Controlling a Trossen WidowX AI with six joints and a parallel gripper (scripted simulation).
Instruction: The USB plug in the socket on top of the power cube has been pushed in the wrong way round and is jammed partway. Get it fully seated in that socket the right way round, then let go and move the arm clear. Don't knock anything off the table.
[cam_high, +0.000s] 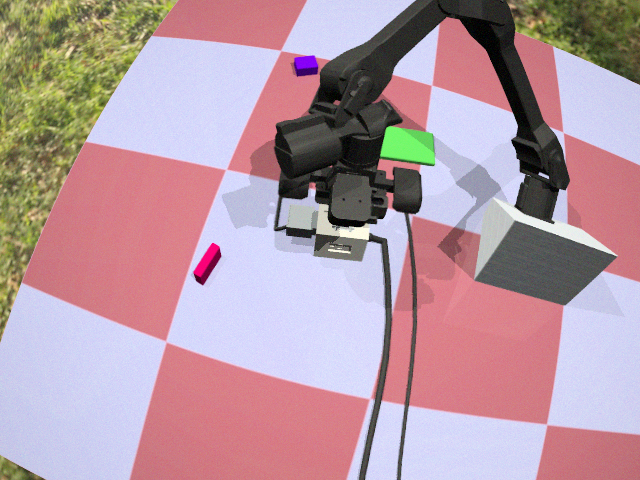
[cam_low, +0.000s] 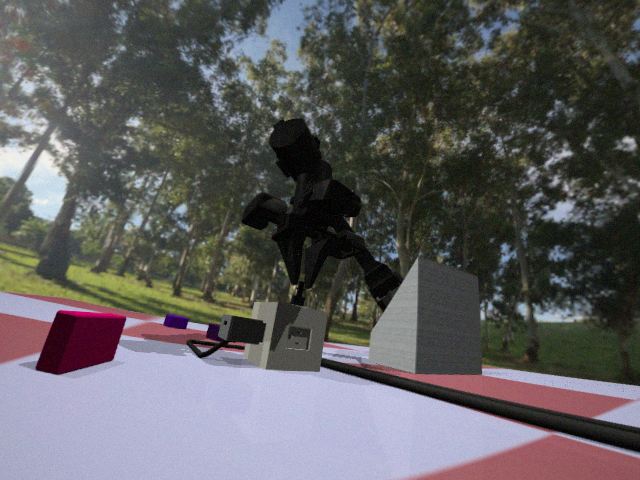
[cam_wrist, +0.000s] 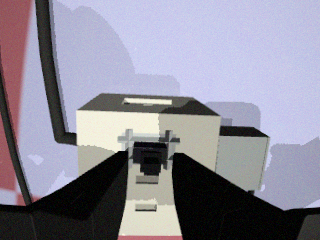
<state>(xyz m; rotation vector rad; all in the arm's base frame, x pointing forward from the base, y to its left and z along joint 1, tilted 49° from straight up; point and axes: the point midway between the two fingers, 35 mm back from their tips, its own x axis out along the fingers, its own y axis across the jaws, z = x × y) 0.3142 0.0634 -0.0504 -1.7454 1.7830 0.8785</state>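
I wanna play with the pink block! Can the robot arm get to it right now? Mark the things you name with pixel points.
Probably yes: nothing seems to stand around the pink block (cam_high: 207, 263) (cam_low: 82, 342), though the arm's tool (cam_high: 350, 219) (cam_low: 301, 285) (cam_wrist: 150, 162) is over the power cube (cam_high: 341, 246) (cam_low: 293, 338) (cam_wrist: 100, 127).

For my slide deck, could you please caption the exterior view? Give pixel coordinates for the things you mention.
End effector (cam_high: 341, 219) (cam_low: 303, 286) (cam_wrist: 150, 162), fingers parted, above the power cube (cam_high: 338, 250) (cam_low: 276, 356) (cam_wrist: 105, 127), beside a grey wedge-shaped block (cam_high: 547, 263) (cam_low: 447, 325).
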